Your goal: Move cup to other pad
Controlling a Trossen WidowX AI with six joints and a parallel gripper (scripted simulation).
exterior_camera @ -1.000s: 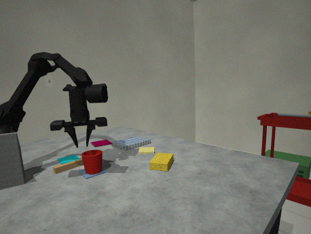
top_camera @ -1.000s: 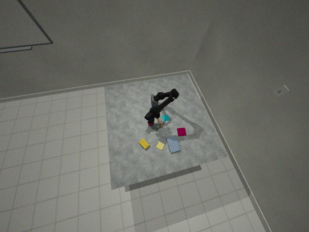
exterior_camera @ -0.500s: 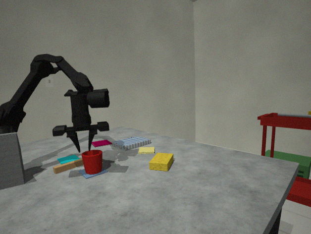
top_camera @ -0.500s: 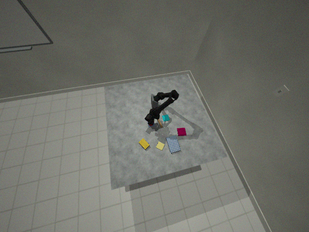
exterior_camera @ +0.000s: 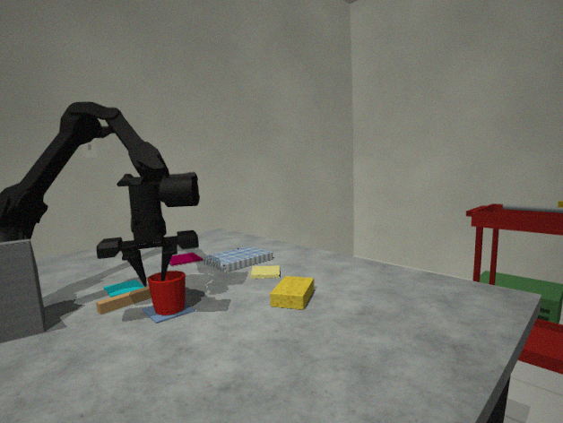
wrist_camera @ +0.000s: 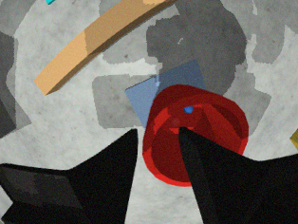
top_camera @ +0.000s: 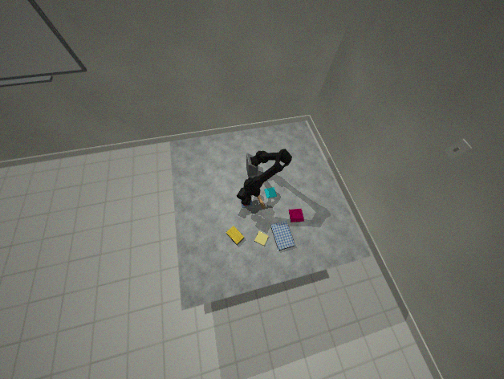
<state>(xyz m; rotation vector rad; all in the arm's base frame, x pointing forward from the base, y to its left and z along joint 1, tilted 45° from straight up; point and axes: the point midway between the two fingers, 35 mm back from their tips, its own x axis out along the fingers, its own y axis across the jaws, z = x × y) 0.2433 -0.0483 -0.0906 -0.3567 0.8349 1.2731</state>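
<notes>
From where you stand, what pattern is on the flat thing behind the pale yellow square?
Blue and white checks, clearest from the top.

The red cup (wrist_camera: 163, 163) stands on the blue pad (wrist_camera: 141, 97), a blue marble (wrist_camera: 189, 109) inside. The hand (wrist_camera: 158, 133) is partly open: one black finger reaches over the cup's mouth, the other is just outside its wall. A wooden strip (wrist_camera: 71, 62) lies on the counter (wrist_camera: 57, 142), apart from the pad. Bits of teal and yellow show at the edges.

The black arm (top_camera: 266, 175) (exterior_camera: 127, 136) arches up from its base and bends over, wrist pointing down; the gripper (top_camera: 245, 203) (exterior_camera: 154, 281) (wrist_camera: 158, 133) hangs low above the counter, its two tapered fingers parted.
</notes>
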